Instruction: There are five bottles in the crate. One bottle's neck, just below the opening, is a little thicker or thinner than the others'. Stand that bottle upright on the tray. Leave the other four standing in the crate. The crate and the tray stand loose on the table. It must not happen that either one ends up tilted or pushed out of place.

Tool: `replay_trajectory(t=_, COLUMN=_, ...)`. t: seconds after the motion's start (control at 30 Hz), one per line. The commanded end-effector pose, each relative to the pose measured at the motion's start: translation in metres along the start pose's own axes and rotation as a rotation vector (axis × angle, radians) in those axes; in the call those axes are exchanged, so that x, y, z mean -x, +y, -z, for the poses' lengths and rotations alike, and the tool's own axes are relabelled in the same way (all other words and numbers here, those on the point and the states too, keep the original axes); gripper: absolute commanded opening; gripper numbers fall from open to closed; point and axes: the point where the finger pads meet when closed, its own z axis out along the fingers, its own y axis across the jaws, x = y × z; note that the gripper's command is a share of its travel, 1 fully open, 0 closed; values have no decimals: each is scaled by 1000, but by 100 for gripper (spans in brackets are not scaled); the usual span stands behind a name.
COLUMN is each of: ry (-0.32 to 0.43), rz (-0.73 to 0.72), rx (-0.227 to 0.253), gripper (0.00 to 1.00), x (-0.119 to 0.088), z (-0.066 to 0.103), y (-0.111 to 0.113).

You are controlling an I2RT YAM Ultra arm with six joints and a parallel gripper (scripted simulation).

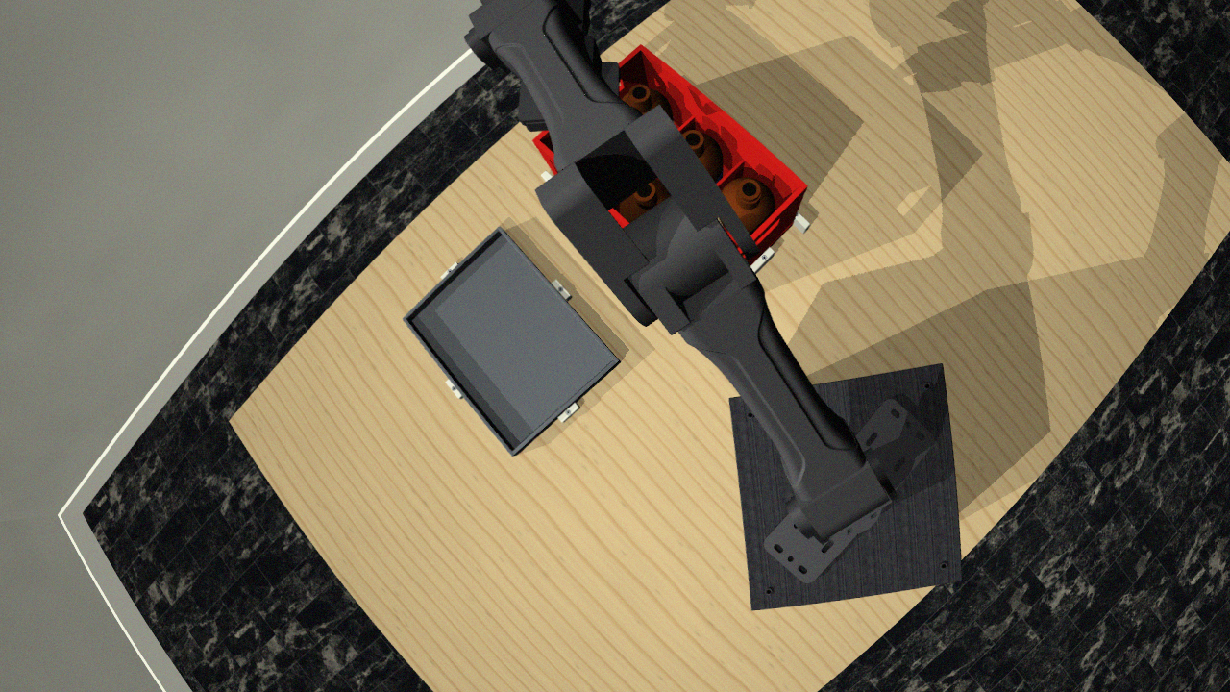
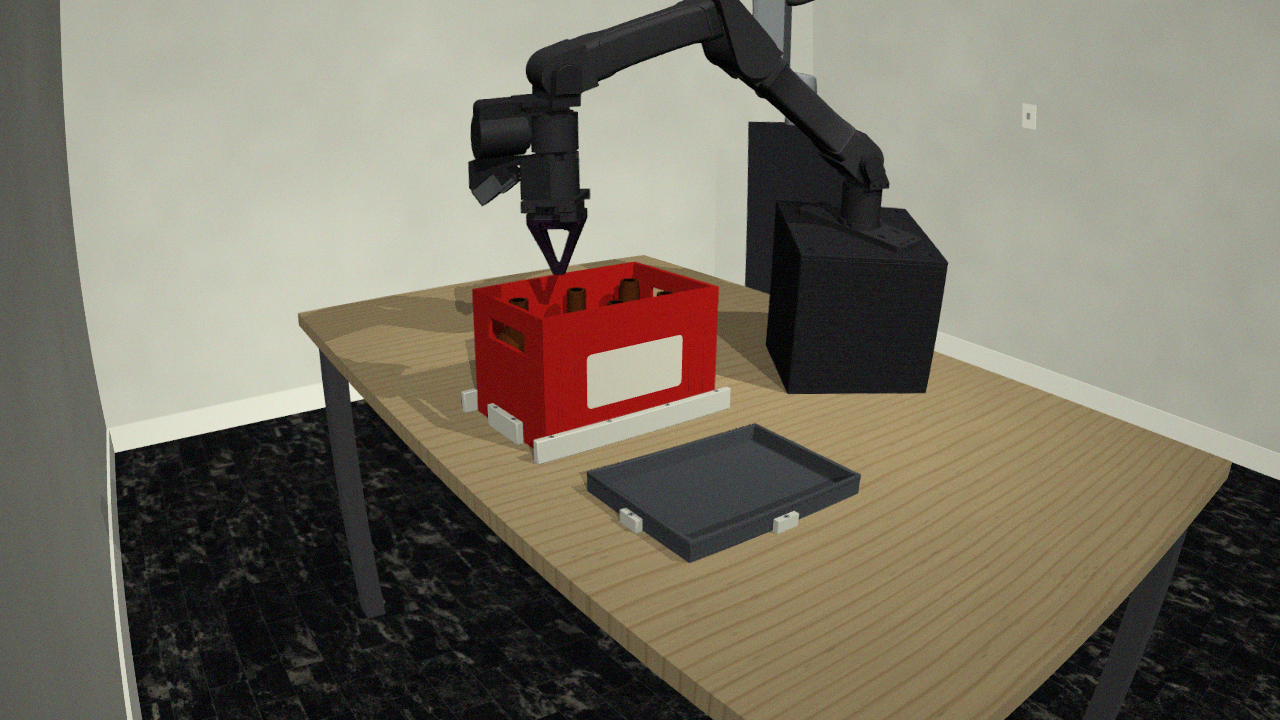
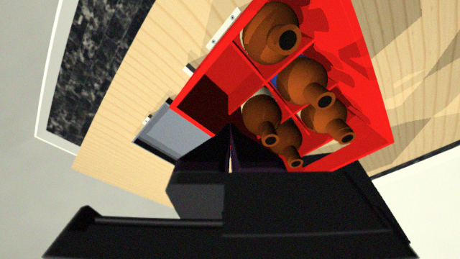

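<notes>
My gripper is fully closed on nothing, above the red crate. Inside I see five brown bottles, one compartment vacant; I can't tell which neck differs. The grey tray holds nothing.

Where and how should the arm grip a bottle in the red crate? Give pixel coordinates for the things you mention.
Probably by the neck, from straight above: the bottles [image 1: 749,206] [image 3: 302,80] stand upright, their narrow necks rising over wide bodies, while the crate [image 1: 792,185] [image 2: 572,376] [image 3: 381,133] walls and dividers block the sides.
</notes>
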Motion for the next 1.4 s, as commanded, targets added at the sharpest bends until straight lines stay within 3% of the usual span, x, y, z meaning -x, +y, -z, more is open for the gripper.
replay_trajectory(t=0.0, ry=-72, rz=0, rx=30, gripper=0, x=14, z=33, y=3)
replay_trajectory(t=0.6, ry=-94, rz=7, rx=43, gripper=0, x=20, z=34, y=2)
replay_trajectory(t=0.63, ry=-58, rz=-1, rx=21, gripper=0, x=12, z=23, y=-9)
replay_trajectory(t=0.77, ry=-56, rz=-1, rx=21, gripper=0, x=10, z=25, y=-36)
replay_trajectory(t=0.83, ry=-56, rz=-1, rx=21, gripper=0, x=10, z=25, y=-36)
replay_trajectory(t=1.03, ry=-53, rz=0, rx=25, gripper=0, x=-7, z=24, y=-102)
replay_trajectory(t=1.07, ry=-53, rz=0, rx=25, gripper=0, x=-7, z=24, y=-104)
replay_trajectory(t=1.23, ry=-53, rz=0, rx=24, gripper=0, x=-36, z=19, y=-157)
replay_trajectory(t=1.37, ry=-53, rz=0, rx=24, gripper=0, x=-51, z=15, y=-176)
